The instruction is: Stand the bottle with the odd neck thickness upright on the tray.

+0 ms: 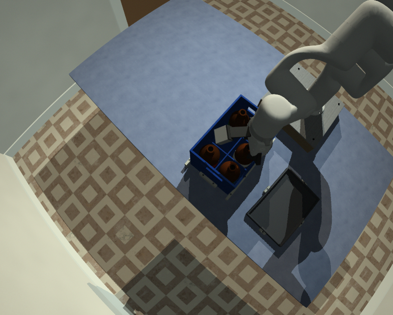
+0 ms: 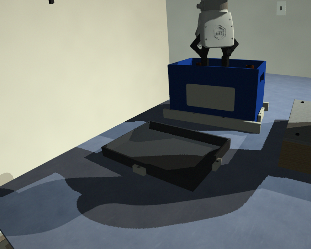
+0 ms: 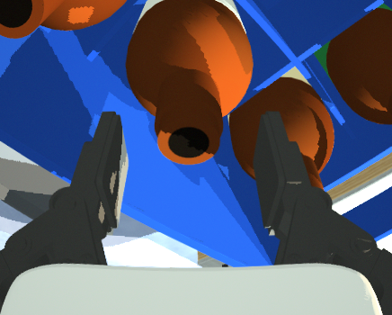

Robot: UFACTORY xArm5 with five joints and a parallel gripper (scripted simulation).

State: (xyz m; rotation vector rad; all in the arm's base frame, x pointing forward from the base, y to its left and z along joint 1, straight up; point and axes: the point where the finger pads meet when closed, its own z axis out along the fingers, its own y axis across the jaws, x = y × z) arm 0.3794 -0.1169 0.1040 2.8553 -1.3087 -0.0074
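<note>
The blue crate (image 1: 197, 161) (image 2: 179, 88) (image 3: 153, 193) stands level. Four brown bottles show in the top view: one (image 1: 239, 118) at the back, one (image 1: 209, 155) at the left, one (image 1: 230, 171) at the front corner, one (image 1: 243, 153) beside the gripper. The arm may hide another. My gripper (image 2: 215, 64) (image 3: 191, 136) is open, its fingertips down inside the crate's rim. In the wrist view a bottle's neck (image 3: 189, 103) stands between the fingers, with a gap on both sides. Another bottle (image 3: 306, 119) is partly behind the right finger. The dark tray (image 1: 275, 203) (image 2: 165, 147) is level and bare.
Pale blocks (image 1: 208, 179) (image 2: 211, 120) border the crate, and small ones (image 2: 139, 169) border the tray. Thin blue dividers (image 1: 228, 153) (image 3: 270, 33) separate the crate's compartments. The arm's base plate (image 1: 331, 113) lies behind the tray. Two more bottles (image 3: 83, 13) (image 3: 369, 67) show near the wrist view's edges.
</note>
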